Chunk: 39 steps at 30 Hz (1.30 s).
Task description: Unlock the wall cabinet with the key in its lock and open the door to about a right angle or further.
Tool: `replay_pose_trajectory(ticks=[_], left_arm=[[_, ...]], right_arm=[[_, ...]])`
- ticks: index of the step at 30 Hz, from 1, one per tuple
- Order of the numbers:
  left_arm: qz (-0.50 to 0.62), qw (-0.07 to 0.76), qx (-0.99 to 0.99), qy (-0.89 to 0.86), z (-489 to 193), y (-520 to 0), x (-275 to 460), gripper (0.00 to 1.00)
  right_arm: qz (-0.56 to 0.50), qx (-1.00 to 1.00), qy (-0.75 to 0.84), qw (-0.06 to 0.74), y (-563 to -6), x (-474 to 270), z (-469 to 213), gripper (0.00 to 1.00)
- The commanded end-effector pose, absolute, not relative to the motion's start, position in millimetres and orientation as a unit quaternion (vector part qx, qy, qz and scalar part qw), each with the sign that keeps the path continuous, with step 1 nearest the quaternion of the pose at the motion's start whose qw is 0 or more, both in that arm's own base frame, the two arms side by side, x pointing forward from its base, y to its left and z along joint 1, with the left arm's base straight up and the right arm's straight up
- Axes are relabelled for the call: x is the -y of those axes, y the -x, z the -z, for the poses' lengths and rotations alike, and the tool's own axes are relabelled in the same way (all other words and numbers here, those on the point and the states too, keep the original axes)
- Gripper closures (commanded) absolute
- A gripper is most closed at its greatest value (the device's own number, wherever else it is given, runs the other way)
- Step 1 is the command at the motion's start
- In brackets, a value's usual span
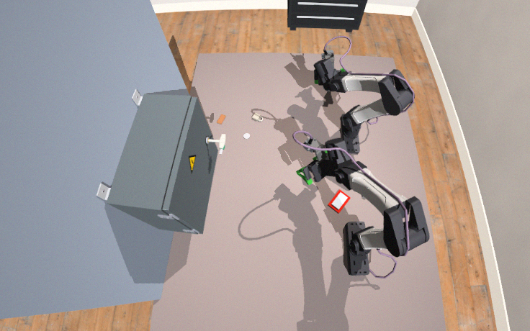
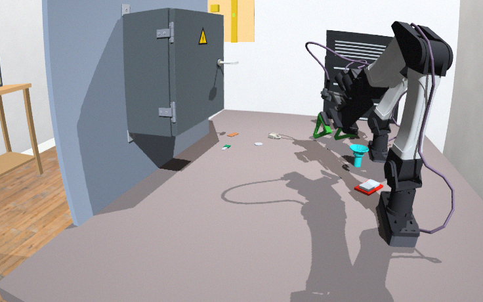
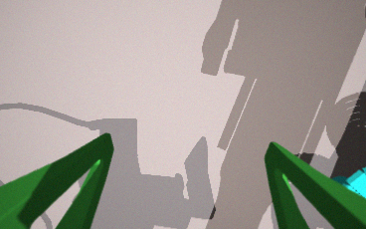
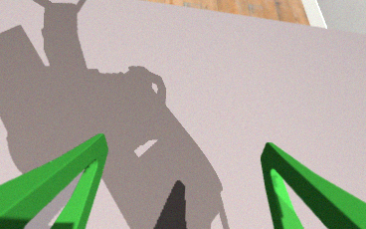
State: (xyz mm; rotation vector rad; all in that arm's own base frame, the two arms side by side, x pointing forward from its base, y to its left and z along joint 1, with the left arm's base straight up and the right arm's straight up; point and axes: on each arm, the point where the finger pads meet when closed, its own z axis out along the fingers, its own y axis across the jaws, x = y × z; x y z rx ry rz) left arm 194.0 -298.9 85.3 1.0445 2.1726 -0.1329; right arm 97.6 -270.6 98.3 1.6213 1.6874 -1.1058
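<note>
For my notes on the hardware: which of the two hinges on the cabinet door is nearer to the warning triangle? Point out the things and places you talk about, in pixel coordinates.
The upper hinge (image 2: 171, 32); it sits level with the triangle (image 2: 203, 37), the other far below.
</note>
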Motion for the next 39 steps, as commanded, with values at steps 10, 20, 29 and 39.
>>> replay_pose_trajectory(ticks=[10, 20, 29, 39], left_arm=[[0.057, 0.363, -0.84, -0.4, -91.0, -195.5, 301.6, 0.0], [0.057, 0.363, -0.84, -0.4, -91.0, -195.5, 301.6, 0.0], [0.057, 0.363, -0.84, -0.4, -91.0, -195.5, 301.6, 0.0], [0.057, 0.363, -0.84, -0.4, -91.0, -195.5, 301.6, 0.0]], right_arm=[[0.412, -0.621, -0.604, 0.282, -99.4, 272.7, -103.7, 0.0], [0.407, -0.635, -0.597, 0.272, -99.1, 269.0, -99.6, 0.0], [0.365, -0.697, -0.541, 0.297, -108.8, 234.6, -118.0, 0.0], [0.315, -0.744, -0.472, 0.353, -119.8, 192.3, -148.7, 0.0]])
